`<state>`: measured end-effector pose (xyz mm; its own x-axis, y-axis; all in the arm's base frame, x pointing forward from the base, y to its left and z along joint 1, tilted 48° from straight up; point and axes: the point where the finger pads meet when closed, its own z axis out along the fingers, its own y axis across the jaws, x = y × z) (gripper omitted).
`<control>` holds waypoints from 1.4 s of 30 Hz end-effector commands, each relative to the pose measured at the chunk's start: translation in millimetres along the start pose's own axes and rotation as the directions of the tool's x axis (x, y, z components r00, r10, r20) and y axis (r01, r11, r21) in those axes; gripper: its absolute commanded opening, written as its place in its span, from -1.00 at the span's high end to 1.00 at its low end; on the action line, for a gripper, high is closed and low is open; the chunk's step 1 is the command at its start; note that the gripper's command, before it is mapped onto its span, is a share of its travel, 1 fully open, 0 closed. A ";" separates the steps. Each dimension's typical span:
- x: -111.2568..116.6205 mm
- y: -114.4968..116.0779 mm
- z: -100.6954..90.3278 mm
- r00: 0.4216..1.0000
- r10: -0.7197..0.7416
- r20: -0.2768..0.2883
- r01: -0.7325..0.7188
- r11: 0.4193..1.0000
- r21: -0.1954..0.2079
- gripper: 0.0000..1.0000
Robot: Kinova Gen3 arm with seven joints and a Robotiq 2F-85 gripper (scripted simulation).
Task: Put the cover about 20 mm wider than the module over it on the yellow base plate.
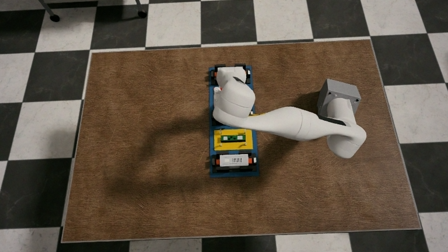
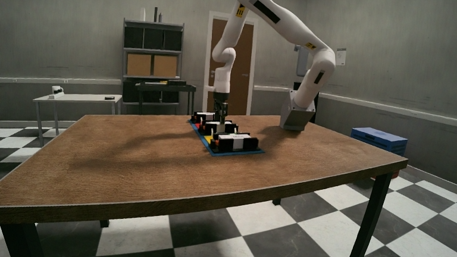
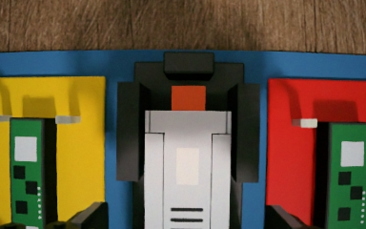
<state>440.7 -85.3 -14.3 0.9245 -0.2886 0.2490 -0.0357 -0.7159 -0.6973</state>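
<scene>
Long brown counter [image 1: 158, 97] [image 2: 151, 179] [image 3: 186, 24], streaky like wood. Over it, a smooth, round, white arm [image 1: 287, 123] [image 2: 290, 25]. Below, a flat blue board [image 1: 230, 175] [image 2: 235, 153] [image 3: 119, 200]. Across it, a flat yellow plate [image 1: 216, 138] [image 2: 207, 140] [image 3: 81, 162], with thin pale posts. Around the middle cover [image 2: 220, 128] [image 3: 188, 167], an end effector [image 2: 221, 122] [image 3: 188, 217] spread wide, holding nothing. All boxy and white, with the long way across the board: the middle cover, near cover [image 1: 234, 160] [image 2: 237, 142] and far cover [image 2: 205, 116], each in a black holder. Can't tell which one fits. On the yellow plate, bare and pointing the same way, a green module [image 1: 233, 137] [image 3: 26, 157] with square bits. From the wrist, orange block [image 3: 188, 97] and black lines on the middle cover; from the top, that cover hidden under the arm.
</scene>
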 end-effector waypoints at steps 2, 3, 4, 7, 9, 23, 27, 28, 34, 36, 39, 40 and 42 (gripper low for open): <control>0.6 0.5 3.2 1.000 0.000 -0.002 0.000 1.000 -0.001 -1.00; 0.6 0.5 3.2 1.000 0.000 -0.002 0.000 1.000 -0.001 -1.00; 0.6 0.5 3.2 1.000 0.000 -0.002 0.000 1.000 -0.001 -1.00; 0.6 0.5 3.2 1.000 0.000 -0.002 0.000 1.000 -0.001 -1.00; 0.6 0.5 4.0 1.000 0.000 -0.002 0.000 1.000 -0.001 -1.00; 0.6 0.5 13.2 1.000 0.000 -0.002 0.000 1.000 -0.001 -1.00; 0.6 0.5 15.0 1.000 0.000 -0.002 0.000 1.000 -0.001 -1.00; 0.6 0.5 16.0 1.000 0.000 -0.002 0.000 1.000 -0.001 -1.00; 0.6 0.5 22.1 1.000 0.000 -0.002 0.000 1.000 -0.001 -1.00; 0.6 0.5 23.2 1.000 0.000 -0.002 0.000 1.000 -0.001 -1.00; 0.6 0.5 23.2 1.000 0.000 -0.002 0.000 1.000 -0.001 -1.00; 0.6 0.5 23.2 1.000 0.000 -0.002 0.000 1.000 -0.001 -1.00; 0.6 0.5 23.2 1.000 0.000 -0.002 0.000 1.000 -0.001 -1.00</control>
<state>449.8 -70.3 -30.3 0.9244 -0.2886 0.2492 -0.0356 -0.7160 -0.6972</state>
